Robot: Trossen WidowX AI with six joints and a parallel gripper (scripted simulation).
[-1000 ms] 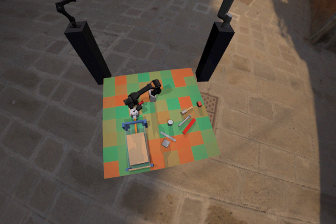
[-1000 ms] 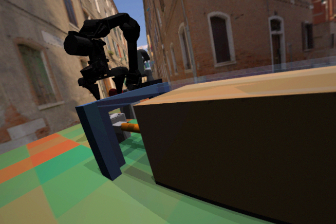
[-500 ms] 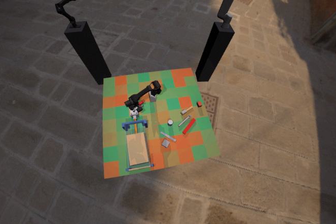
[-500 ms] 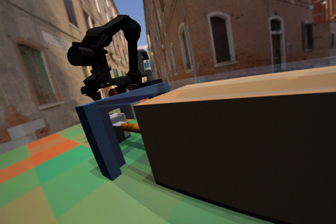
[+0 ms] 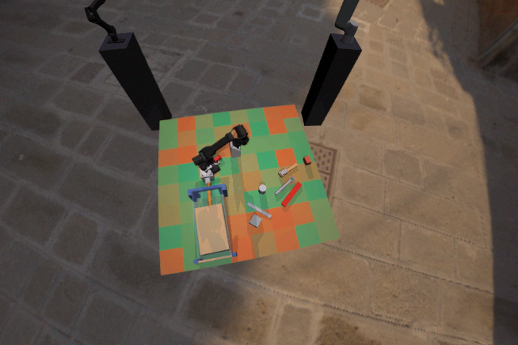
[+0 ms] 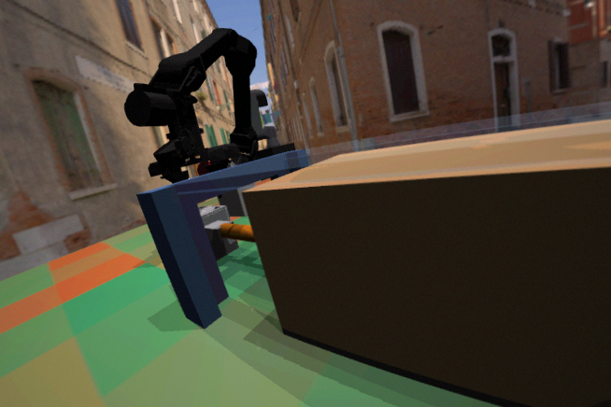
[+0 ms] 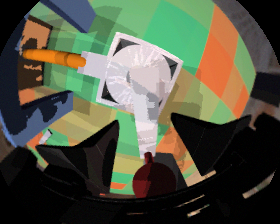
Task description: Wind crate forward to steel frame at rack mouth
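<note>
The crate [image 5: 213, 229] [image 6: 412, 268] sits flat in the clear-panelled cubby, with a gap between its front and the blue steel frame [image 5: 207, 189] [image 6: 172, 239] [image 7: 61, 111]. An orange strap [image 5: 209, 197] [image 6: 239, 231] [image 7: 58, 58] runs from the crate to the winch [image 5: 206, 174] [image 6: 214, 217] [image 7: 118, 65]. The handle's pale crank arm [image 7: 145, 120] lies over the winch top and reaches out to its red knob [image 5: 217, 158] [image 7: 153, 180]. The key is hidden. My gripper [image 7: 145, 119] is open above the handle, its fingers on either side of the arm and knob, apart from them in the wrist view.
Right of the cubby stand a white cylinder [image 5: 262, 188], a grey bar [image 5: 259, 210] and a grey block [image 5: 255, 220]. Farther right lie a grey tool [image 5: 284, 186], a red bar [image 5: 291, 194], a wooden-handled tool [image 5: 288, 169] and a red block [image 5: 306, 160]. The frame stands close to the winch.
</note>
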